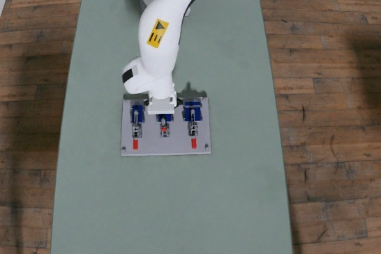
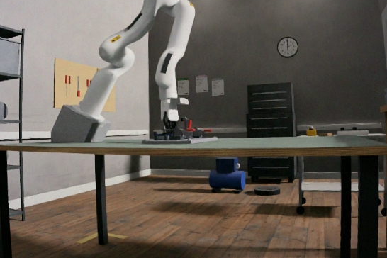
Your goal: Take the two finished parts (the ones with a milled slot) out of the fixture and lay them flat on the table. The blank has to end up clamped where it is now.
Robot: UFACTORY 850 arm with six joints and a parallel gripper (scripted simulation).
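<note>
Arm over the middle station of a three-clamp fixture plate [image 1: 125, 149] on the green bench [image 1: 223, 184].

The gripper [image 1: 160, 107] stands vertical at the plate's rear edge, its jaws closed on the middle blue part [image 1: 165, 118] — the contact itself is hidden beneath the wrist. The middle clamp's red handle [image 2: 189, 124] stands raised. On either side, the left blue part [image 1: 137, 113] and right blue part [image 1: 192, 111] sit in their stations, each with a red handle [image 1: 135, 144] lying toward the plate's front edge — slots cannot be made out.
</note>
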